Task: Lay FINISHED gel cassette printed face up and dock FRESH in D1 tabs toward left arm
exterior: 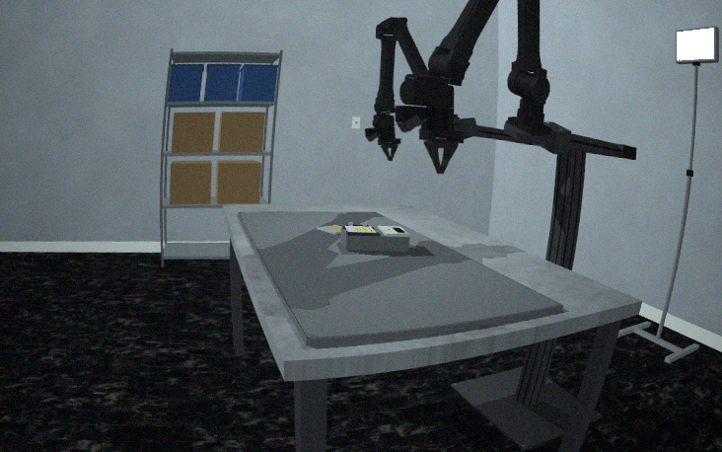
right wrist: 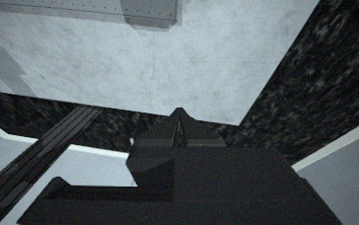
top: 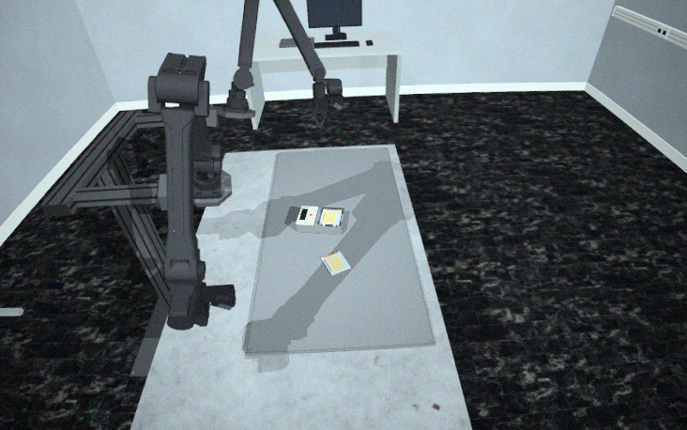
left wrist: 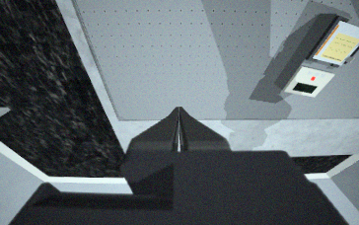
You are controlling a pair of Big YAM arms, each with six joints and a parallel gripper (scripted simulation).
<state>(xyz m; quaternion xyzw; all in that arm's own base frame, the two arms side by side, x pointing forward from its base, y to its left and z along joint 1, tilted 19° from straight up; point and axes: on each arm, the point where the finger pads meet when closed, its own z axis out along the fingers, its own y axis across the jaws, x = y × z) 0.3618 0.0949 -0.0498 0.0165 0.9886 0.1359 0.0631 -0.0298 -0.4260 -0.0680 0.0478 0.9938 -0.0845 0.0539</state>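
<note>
The dock D1 (top: 319, 229) (exterior: 378, 245) (left wrist: 323, 81) stands upright on the deck (top: 374, 314) (exterior: 425, 298). A cassette (top: 330, 217) (exterior: 360, 229) (left wrist: 339, 43) with a yellow face lies in its bay, orange-edged end toward the left arm. Another yellow-faced cassette (top: 335, 262) (exterior: 329, 229) lies turned on the deck, beside the dock on the right arm's side. I cannot read which is FRESH, nor make out a comb. My left gripper (top: 319, 124) (exterior: 440, 171) (left wrist: 179, 112) is shut and empty, high and away from the dock. My right gripper (exterior: 390, 159) (right wrist: 179, 112) is shut and empty, high near the table's other end.
The arms hang from a dark frame (exterior: 566, 213) along one long side of the table (top: 354, 390). The deck has raised edges above the table top. A desk with a monitor (top: 334, 12), a shelf rack and a lamp stand away from the table.
</note>
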